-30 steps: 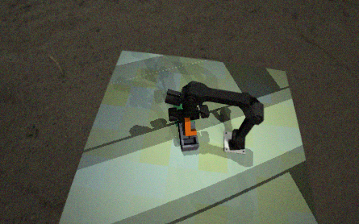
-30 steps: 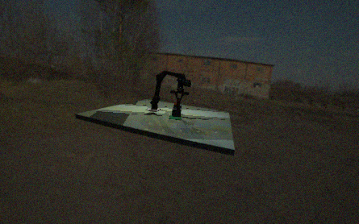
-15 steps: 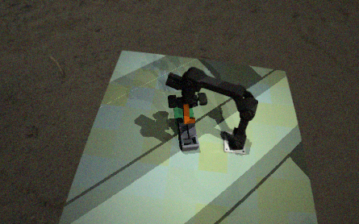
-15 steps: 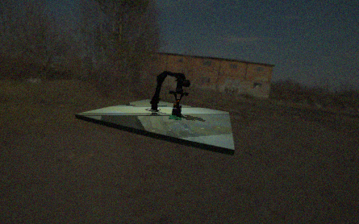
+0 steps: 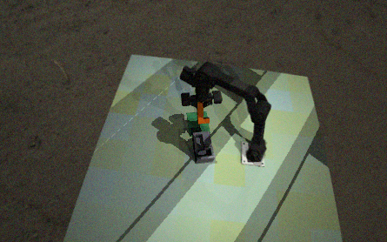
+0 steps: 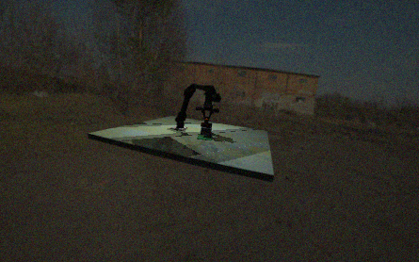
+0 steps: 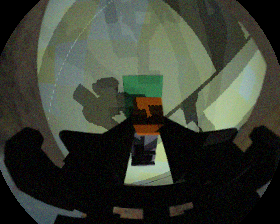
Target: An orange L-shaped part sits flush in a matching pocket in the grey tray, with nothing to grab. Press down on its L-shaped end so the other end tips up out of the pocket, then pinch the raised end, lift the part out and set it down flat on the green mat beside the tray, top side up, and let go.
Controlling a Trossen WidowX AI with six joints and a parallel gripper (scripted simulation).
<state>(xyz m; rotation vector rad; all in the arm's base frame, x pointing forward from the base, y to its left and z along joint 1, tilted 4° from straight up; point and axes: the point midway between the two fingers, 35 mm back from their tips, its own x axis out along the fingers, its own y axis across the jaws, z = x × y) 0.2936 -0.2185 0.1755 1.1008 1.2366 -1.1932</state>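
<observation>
My gripper [image 5: 200, 104] [image 7: 145, 117] is shut on the orange L-shaped part [image 5: 202, 114] [image 7: 148, 111] and holds it hanging upright in the air, its L-shaped end down. The part hangs above the green mat [image 5: 192, 122] [image 7: 143, 87], which lies just behind the grey tray [image 5: 203, 148] [image 7: 144, 149]. The tray's pocket looks empty. In the exterior view the arm [image 6: 205, 101] and the tray [image 6: 206, 132] are small and dark, and the part is too small to make out.
The arm's base plate [image 5: 252, 159] sits to the right of the tray. Everything stands on a pale patterned floor panel [image 5: 152, 205] [image 6: 240, 157] with dark ground around it.
</observation>
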